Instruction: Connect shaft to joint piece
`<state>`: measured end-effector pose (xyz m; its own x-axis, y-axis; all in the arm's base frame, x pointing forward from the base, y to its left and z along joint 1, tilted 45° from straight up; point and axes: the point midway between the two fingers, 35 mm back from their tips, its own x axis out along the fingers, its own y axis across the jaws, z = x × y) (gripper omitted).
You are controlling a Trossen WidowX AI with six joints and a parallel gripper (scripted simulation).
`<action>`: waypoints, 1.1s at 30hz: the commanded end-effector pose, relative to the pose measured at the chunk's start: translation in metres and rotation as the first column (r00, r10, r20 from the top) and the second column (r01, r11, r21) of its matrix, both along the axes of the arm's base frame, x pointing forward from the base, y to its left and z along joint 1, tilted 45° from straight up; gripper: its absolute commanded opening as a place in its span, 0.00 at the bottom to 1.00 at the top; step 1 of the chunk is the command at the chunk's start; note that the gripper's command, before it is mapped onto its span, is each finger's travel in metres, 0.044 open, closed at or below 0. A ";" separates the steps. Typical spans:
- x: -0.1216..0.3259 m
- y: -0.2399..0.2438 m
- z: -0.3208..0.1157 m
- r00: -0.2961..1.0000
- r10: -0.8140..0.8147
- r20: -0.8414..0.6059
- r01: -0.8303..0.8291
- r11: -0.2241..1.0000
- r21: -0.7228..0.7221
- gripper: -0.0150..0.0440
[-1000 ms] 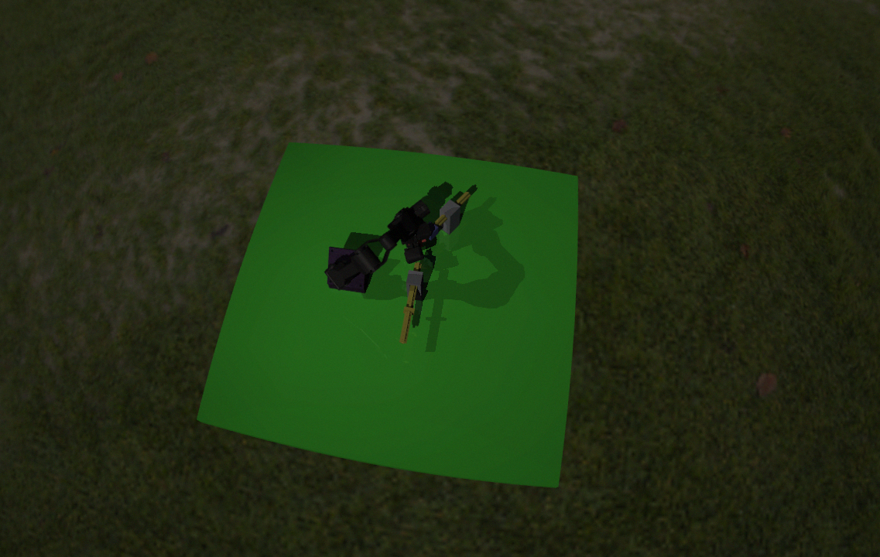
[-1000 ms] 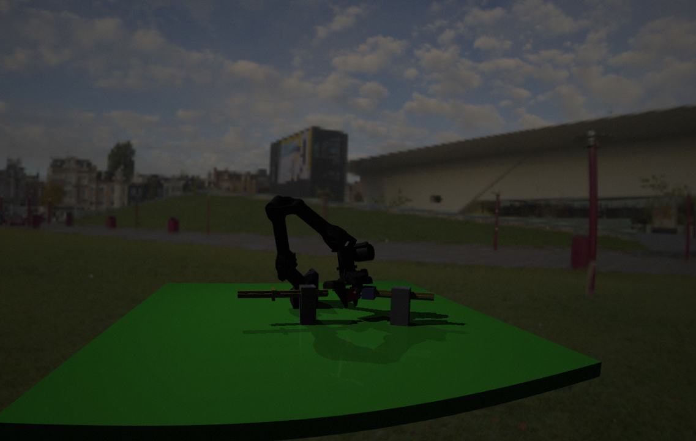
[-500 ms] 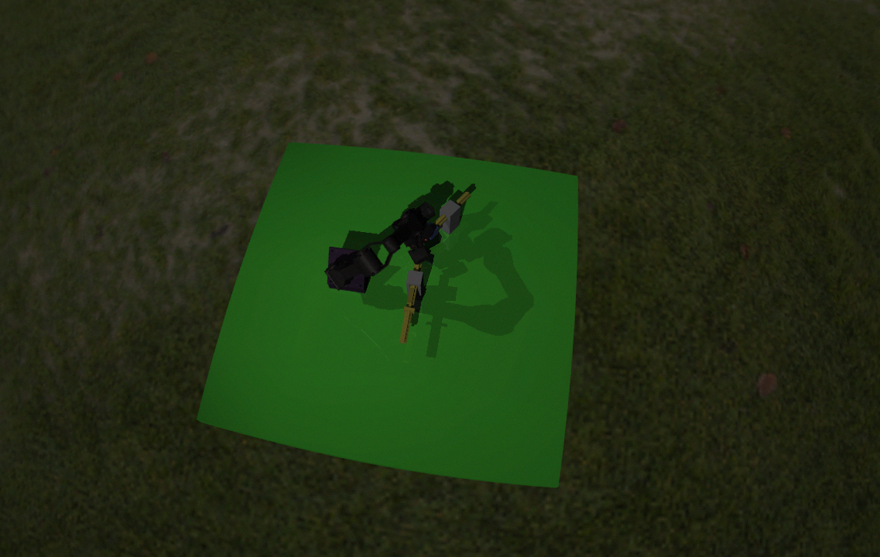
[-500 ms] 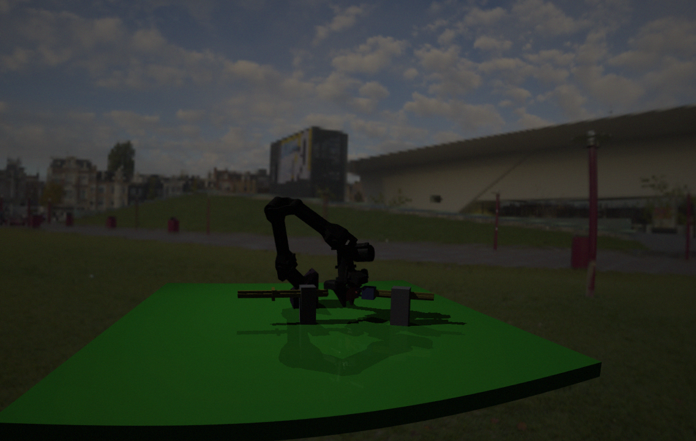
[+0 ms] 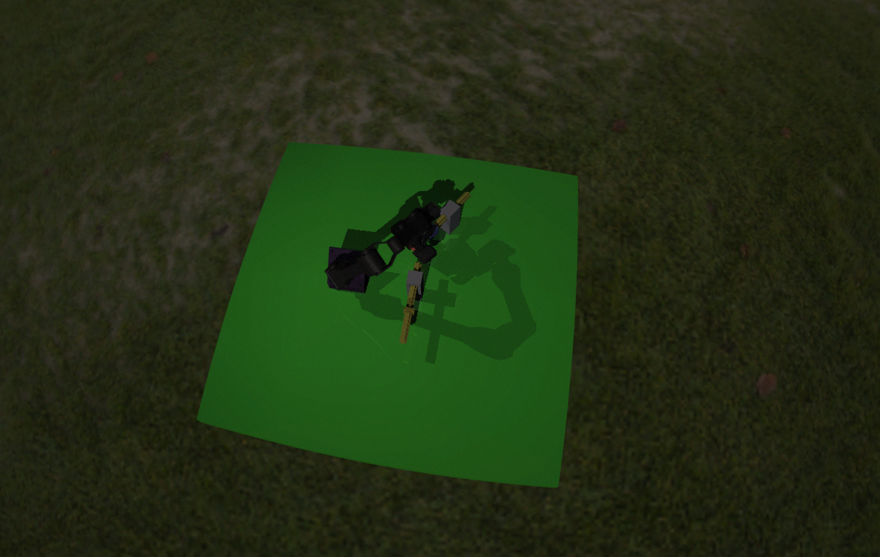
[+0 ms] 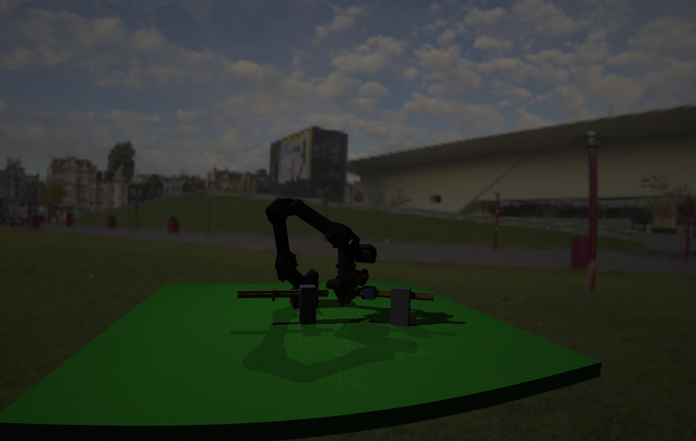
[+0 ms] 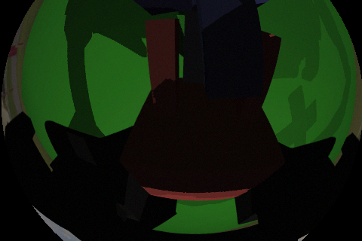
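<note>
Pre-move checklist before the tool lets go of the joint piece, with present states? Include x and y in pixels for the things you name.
1. Tool [image 5: 428,244] [image 6: 346,302] shut on the red joint piece [image 7: 201,139]: ok.
2. Joint opening pointing straight along the second shaft [image 5: 404,328] [image 6: 254,294]: cannot tell, the tool and arm cover it in the top and exterior views.
3. Second shaft running through its block [image 5: 414,280] [image 6: 307,304]: ok.
4. Second shaft in the opening: not ok, its near end stops short of the joint piece.
5. Fixed shaft [image 5: 463,199] [image 6: 423,296] seated in the other block [image 5: 451,216] [image 6: 400,306]: ok.
</note>
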<state>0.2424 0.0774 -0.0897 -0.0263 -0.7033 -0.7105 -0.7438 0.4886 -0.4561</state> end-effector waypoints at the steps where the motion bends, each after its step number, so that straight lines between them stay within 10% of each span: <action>1: 0.003 -0.001 0.003 0.996 0.043 -0.072 -0.044 0.999 -0.022 0.25; 33: 0.021 -0.003 0.018 0.864 0.252 -0.437 -0.321 0.943 -0.091 0.25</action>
